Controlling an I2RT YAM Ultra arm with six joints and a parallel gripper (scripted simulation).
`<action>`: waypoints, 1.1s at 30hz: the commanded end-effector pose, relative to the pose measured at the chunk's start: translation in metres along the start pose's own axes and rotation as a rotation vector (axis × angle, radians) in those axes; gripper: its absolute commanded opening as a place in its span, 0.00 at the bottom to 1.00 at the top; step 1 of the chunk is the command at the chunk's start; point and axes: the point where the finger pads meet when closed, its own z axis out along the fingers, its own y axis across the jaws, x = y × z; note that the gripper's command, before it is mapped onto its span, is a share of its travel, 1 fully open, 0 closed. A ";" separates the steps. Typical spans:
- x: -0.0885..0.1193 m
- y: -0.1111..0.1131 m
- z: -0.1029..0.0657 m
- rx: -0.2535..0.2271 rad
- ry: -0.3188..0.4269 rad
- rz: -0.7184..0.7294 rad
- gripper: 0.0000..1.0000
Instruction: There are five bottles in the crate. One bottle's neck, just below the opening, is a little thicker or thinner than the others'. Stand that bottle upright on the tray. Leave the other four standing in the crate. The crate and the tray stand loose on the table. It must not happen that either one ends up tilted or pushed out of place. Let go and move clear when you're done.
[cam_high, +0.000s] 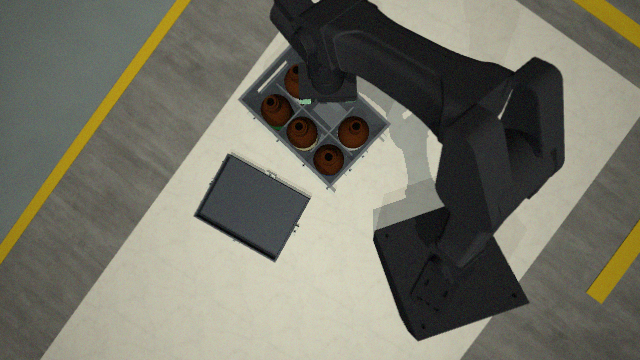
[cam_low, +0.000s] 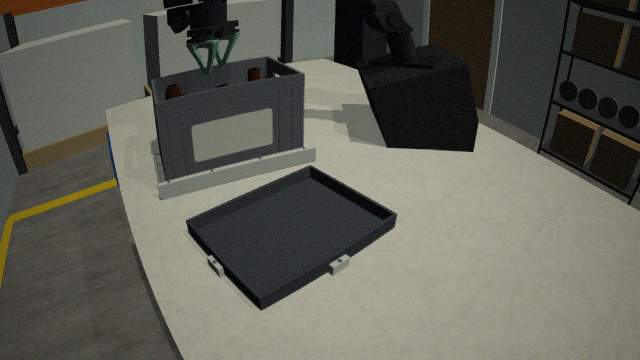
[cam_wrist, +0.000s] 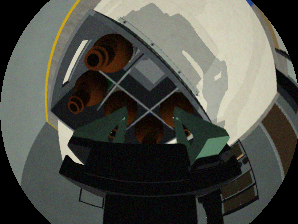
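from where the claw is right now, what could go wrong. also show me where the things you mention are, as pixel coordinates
The claw (cam_high: 327, 101) (cam_low: 214, 67) (cam_wrist: 150, 110) hangs low over the divided crate (cam_low: 227, 95), so its fingers could catch a wall or divider and tilt the crate. The brown bottles stand in neighbouring compartments, so reaching for one could knock another. Their necks look much alike from above, so the wrong one might be picked.

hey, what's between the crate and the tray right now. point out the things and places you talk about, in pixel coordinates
Only a narrow strip of pale tabletop separates the crate (cam_high: 358, 155) (cam_low: 225, 165) and the tray (cam_high: 252, 207) (cam_low: 290, 235), plus small fittings on their sides, as the top view shows.
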 end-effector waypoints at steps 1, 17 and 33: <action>-0.016 0.005 -0.020 -0.039 -0.059 0.010 0.61; -0.016 0.005 -0.019 -0.039 -0.058 0.010 0.61; -0.016 0.006 -0.019 -0.034 -0.052 0.007 0.61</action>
